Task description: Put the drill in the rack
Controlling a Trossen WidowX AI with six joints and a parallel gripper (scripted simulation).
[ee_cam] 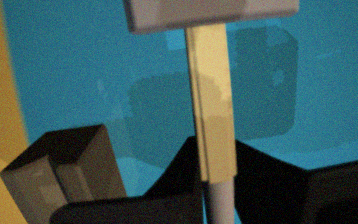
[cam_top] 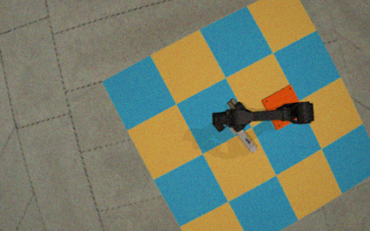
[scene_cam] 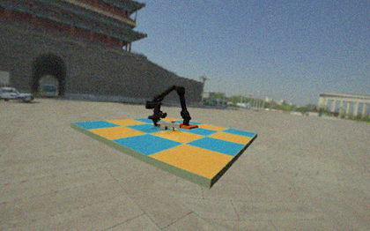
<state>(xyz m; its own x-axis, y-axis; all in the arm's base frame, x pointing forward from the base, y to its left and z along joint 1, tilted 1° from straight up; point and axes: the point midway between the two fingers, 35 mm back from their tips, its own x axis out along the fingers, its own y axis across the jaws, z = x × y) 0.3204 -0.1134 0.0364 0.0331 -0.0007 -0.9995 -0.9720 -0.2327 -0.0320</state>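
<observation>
The drill (ee_cam: 214, 95) lies level, with a tan body and a grey round end. Its far end meets a grey holder (cam_top: 242, 135) (scene_cam: 171, 126) (ee_cam: 215, 11), a long bar raised on small feet. My gripper (scene_cam: 156, 125) (ee_cam: 205, 142) points down and is shut on the drill near its grey end, a short way from the holder. The rack (cam_top: 231, 102) (ee_cam: 35, 185) is a brown-grey block with a notch, left of the drill in the wrist view. A small dark mark shows on the holder's top in the top view; I cannot tell whether it is the key.
The arm's base stands at an orange plate (cam_top: 277, 97) (scene_cam: 189, 127) on a blue and yellow checkered mat (cam_top: 146, 145) (scene_cam: 188, 159). The mat's raised edge shows in the exterior view. The rack stands close beside my left finger in the wrist view.
</observation>
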